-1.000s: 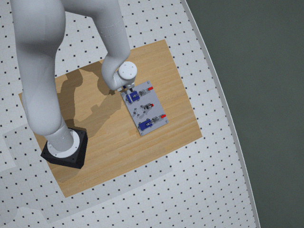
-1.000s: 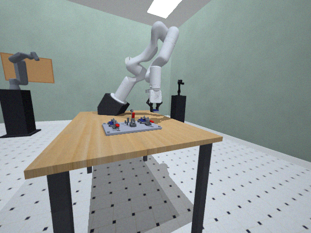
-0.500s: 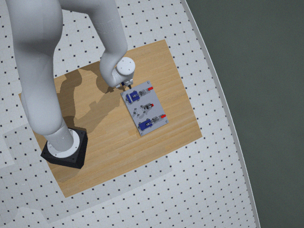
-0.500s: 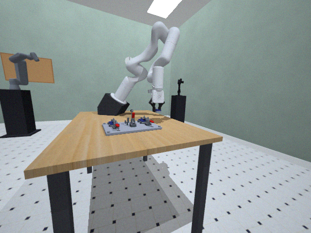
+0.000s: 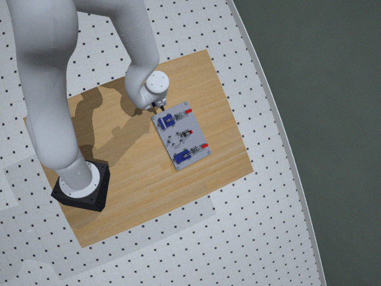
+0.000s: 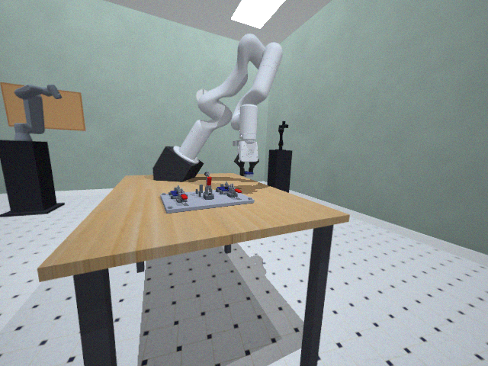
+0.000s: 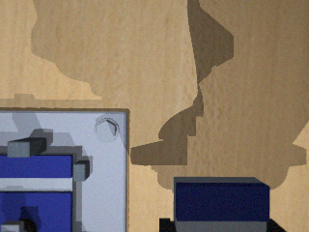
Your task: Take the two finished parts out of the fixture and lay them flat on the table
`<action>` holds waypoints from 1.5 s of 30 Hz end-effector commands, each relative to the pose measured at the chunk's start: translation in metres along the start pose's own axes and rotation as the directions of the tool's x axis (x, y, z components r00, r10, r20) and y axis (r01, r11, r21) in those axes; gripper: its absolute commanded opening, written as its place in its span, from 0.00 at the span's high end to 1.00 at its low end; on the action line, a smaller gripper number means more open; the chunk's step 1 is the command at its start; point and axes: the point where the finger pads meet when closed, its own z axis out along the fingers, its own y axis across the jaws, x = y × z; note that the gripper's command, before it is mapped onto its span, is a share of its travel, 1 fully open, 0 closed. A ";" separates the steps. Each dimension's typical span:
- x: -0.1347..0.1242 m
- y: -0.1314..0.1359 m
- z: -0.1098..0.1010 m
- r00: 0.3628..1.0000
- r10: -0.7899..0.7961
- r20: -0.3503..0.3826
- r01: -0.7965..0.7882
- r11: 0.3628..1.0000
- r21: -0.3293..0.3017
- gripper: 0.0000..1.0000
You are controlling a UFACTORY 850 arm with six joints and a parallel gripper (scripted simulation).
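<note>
My gripper (image 6: 247,171) is shut on a blue block (image 7: 221,200) and holds it above the wooden table, just off the far corner of the grey fixture plate (image 5: 180,135). In the top view the gripper (image 5: 156,106) is mostly hidden under the wrist. One blue part (image 5: 166,121) sits in the station nearest the gripper; the wrist view shows it with a pale stripe along it (image 7: 36,184). Another blue part (image 5: 182,156) sits in the station at the other end. The middle station (image 5: 180,135) holds no part, and its red clamp handle (image 6: 208,181) stands upright.
The two outer clamps have red handles lying flat (image 5: 188,111) (image 5: 204,145). The arm's black base (image 5: 81,187) stands on the table's left side. A black pedestal (image 6: 279,168) stands beyond the table's far edge.
</note>
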 end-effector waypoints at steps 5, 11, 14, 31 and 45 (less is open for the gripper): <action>-0.001 0.000 0.000 1.000 0.000 0.001 0.000 1.000 0.000 1.00; -0.001 0.000 0.000 1.000 0.000 0.001 0.000 1.000 0.000 1.00; -0.001 0.000 0.000 1.000 0.000 0.001 0.000 1.000 0.000 1.00; -0.001 0.000 0.009 1.000 0.000 0.001 0.000 1.000 0.000 1.00; -0.001 0.000 0.033 1.000 0.000 0.001 0.000 1.000 0.000 1.00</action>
